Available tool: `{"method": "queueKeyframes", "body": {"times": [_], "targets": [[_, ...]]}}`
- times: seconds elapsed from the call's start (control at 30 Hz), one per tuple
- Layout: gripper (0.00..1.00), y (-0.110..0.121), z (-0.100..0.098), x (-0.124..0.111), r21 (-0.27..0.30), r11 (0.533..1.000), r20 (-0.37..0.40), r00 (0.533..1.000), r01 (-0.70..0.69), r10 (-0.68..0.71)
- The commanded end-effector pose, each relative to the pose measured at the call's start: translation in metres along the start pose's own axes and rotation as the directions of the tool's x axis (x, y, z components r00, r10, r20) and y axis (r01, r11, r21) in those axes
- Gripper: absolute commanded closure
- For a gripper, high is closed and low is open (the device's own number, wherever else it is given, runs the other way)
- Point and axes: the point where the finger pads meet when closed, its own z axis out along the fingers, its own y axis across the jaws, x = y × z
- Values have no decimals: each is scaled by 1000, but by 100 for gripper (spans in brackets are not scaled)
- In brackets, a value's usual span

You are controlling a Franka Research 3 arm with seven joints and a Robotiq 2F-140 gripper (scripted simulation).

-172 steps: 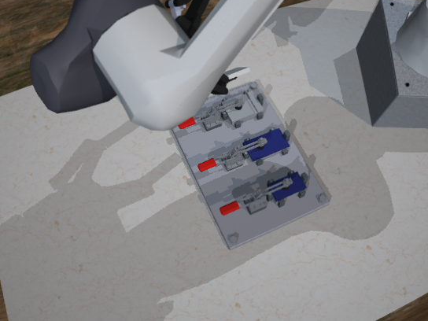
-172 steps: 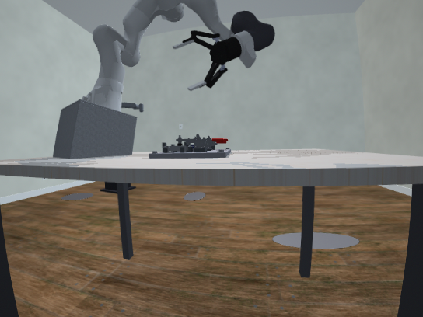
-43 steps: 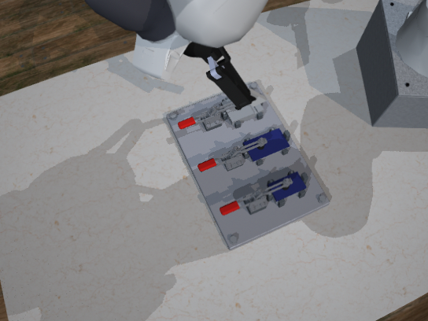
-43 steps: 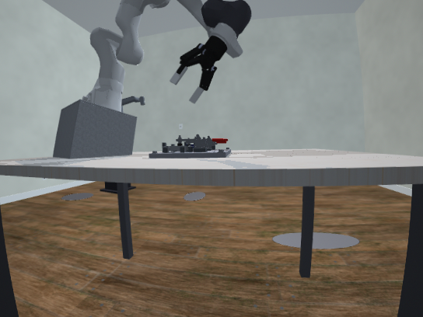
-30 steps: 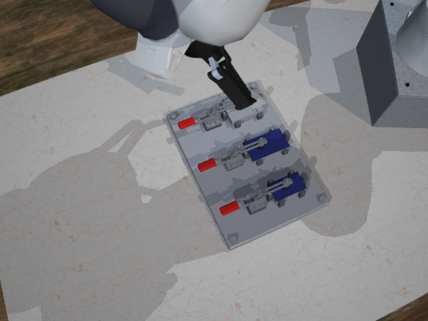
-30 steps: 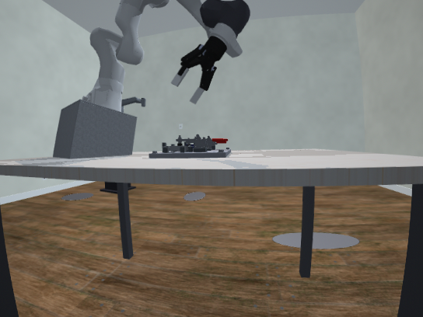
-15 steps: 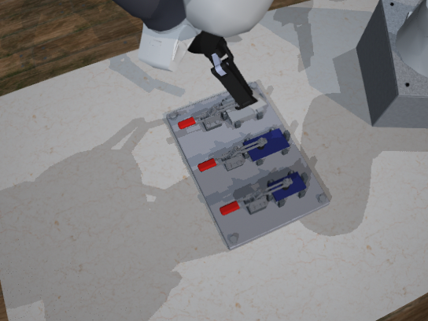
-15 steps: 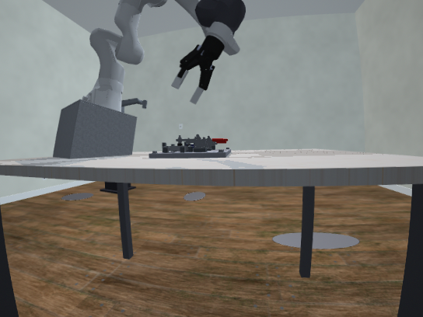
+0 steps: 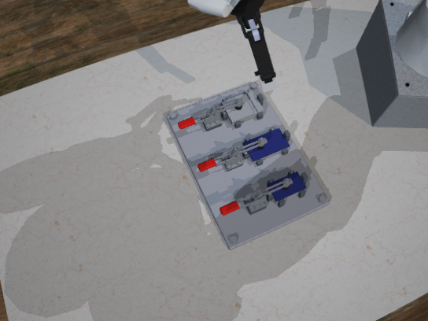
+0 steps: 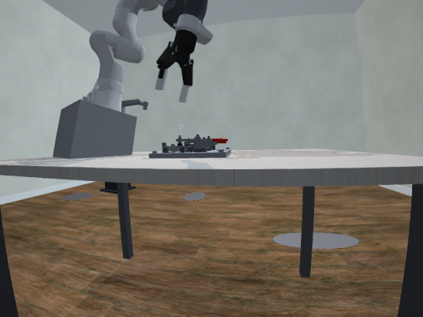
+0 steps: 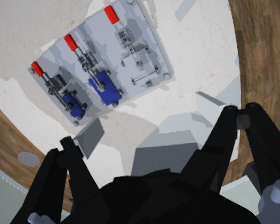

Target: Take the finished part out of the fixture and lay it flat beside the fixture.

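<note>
A grey fixture plate (image 9: 244, 163) lies on the table with three toggle clamps, each with a red handle. The far station holds the grey finished part (image 9: 244, 113) under its clamp. The middle station holds a blue blank (image 9: 267, 144) and the near station holds another blue blank (image 9: 289, 186), both clamped. My gripper (image 10: 172, 88) is open and empty. It hangs high above the table, over the far end of the fixture. In the wrist view the fixture (image 11: 103, 60) shows far below, with the grey part (image 11: 143, 66) and the blue blanks (image 11: 105, 91).
The grey robot pedestal (image 9: 393, 64) stands on the table at the right of the fixture. The table's edges and the wooden floor (image 9: 79, 13) lie beyond.
</note>
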Motion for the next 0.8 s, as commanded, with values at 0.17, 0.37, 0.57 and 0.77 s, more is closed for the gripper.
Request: {"method": "queueKeyframes", "body": {"times": [0.17,0.37,0.57,0.77], "targets": [[0,10,-4,22,8,979,-246,949,204,-196],[0,10,-4,22,8,979,-246,949,204,-196],[0,10,-4,22,8,979,-246,949,204,-196],[0,10,-4,22,8,979,-246,949,204,-196]]}}
